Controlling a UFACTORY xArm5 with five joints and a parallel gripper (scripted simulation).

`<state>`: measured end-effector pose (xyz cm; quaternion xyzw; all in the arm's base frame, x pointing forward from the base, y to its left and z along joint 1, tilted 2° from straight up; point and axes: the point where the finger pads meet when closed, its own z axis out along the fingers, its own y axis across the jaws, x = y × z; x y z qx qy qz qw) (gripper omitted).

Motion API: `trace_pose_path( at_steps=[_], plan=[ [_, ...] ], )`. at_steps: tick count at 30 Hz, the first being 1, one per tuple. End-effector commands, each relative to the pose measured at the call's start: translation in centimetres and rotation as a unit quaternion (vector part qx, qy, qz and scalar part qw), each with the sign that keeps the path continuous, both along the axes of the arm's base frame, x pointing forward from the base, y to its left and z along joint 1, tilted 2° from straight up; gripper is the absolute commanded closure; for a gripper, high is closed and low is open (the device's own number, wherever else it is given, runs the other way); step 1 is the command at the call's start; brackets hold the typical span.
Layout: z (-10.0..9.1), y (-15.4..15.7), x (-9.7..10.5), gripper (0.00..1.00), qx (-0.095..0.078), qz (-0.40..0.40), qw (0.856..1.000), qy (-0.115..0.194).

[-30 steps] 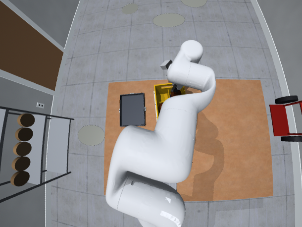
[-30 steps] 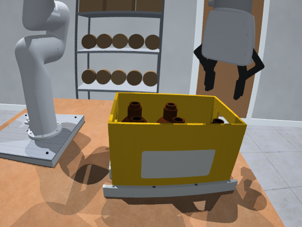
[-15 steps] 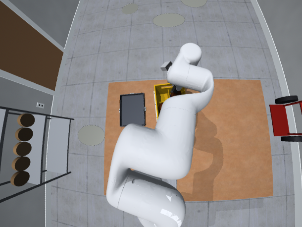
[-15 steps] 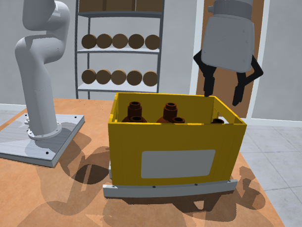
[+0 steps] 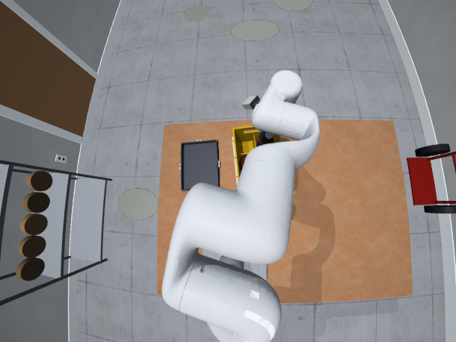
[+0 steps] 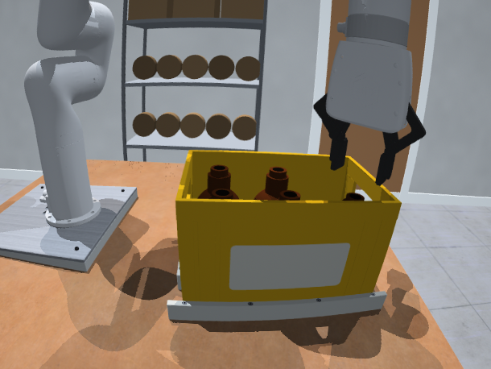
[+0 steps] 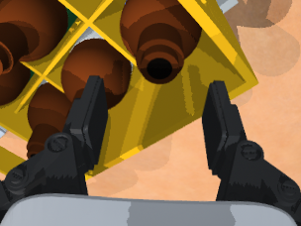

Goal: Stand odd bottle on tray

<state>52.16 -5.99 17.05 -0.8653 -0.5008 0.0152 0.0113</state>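
Observation:
A yellow crate (image 6: pixel 209 242) (image 5: pixel 243 143) (image 7: pixel 152 128) stands on the wooden table and holds brown bottles in separate cells. Two taller necks show at the back (image 6: pixel 219 173) (image 6: pixel 278 175), and a low mouth shows in the near right cell (image 6: pixel 354 196). In the wrist view that corner bottle (image 7: pixel 158 25) lies just ahead of the fingers, with another bottle (image 7: pixel 93 71) to its left. My gripper (image 6: pixel 358 174) (image 7: pixel 155 97) is open and empty. It hangs just above the crate's right end, fingertips at rim height. The dark grey tray (image 5: pixel 199 164) lies empty to the left of the crate.
The arm's base plate (image 6: pixel 60 225) is bolted to the table left of the crate. A shelf rack (image 6: pixel 193 80) (image 5: pixel 37 224) with round brown ends stands behind. A red cart (image 5: pixel 430 179) is off the table's right side. The table edge runs close past the crate's right end.

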Motion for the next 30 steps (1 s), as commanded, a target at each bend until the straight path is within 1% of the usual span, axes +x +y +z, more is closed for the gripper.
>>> trace_pose_path(
  at_steps=[1, 14, 30],
  plan=[
    [-0.08, -0.02, 0.11, 0.35, 0.000, 0.000, 1.000, -0.002],
    [-0.91, -0.04, 0.10, 0.35, 0.000, 0.000, 1.000, -0.002],
    [-0.99, -0.04, 0.09, 0.35, 0.000, 0.000, 1.000, -0.002]
  ],
)
